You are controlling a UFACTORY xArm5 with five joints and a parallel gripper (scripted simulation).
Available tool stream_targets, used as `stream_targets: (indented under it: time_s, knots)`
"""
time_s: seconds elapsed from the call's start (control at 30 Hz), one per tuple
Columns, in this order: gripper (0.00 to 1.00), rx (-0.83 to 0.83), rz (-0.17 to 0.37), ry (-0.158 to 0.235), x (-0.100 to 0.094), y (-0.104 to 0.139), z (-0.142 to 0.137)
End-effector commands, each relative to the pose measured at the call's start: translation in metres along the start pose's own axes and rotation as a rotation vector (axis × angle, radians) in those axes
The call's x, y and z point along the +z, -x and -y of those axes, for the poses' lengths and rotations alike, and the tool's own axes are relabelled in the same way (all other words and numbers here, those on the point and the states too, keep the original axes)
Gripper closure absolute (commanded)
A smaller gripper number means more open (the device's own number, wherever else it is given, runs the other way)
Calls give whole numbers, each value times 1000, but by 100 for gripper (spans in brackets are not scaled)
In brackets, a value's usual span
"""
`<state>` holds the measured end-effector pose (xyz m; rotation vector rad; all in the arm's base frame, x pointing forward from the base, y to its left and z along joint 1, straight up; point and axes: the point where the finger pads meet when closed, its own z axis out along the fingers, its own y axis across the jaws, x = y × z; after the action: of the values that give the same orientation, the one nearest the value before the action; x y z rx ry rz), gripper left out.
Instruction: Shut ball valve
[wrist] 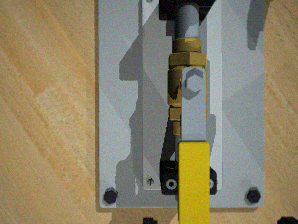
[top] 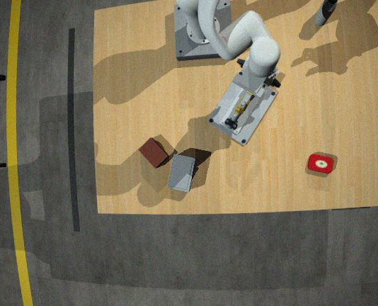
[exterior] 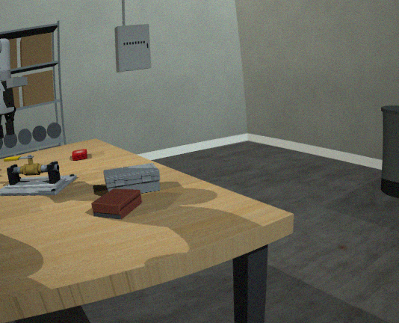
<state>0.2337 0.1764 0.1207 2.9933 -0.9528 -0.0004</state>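
The brass ball valve (wrist: 186, 75) is clamped on a grey base plate (wrist: 180, 105) on the wooden table. Its lever, with a grey shank and a yellow grip (wrist: 194, 182), lies in line with the pipe. In the side view the valve (exterior: 31, 169) sits on the plate (exterior: 36, 185) with the yellow grip (exterior: 17, 158) pointing left. My gripper (exterior: 1, 128) hangs well above the valve, fingers apart and empty. In the top view the arm's wrist (top: 262, 57) covers the plate's far end, and the valve (top: 241, 106) shows below it. Only dark fingertip edges show at the bottom of the wrist view.
A dark red box (top: 153, 152) and a grey case (top: 181, 173) lie near the table's front. A red button box (top: 321, 163) sits to the right. The robot base (top: 197, 32) stands at the back edge. A shelf unit (exterior: 29, 86) stands behind the table.
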Motion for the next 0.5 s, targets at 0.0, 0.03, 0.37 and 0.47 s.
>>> stream_targets:
  time_s: [0.0, 0.03, 0.37, 0.47]
  knots:
    - [31, 0, -1, -3, 0, 0, 1]
    - [31, 0, -1, -3, 1, 0, 1]
    - [31, 0, -1, -2, 9, 0, 1]
    - [31, 0, -1, -2, 13, 0, 1]
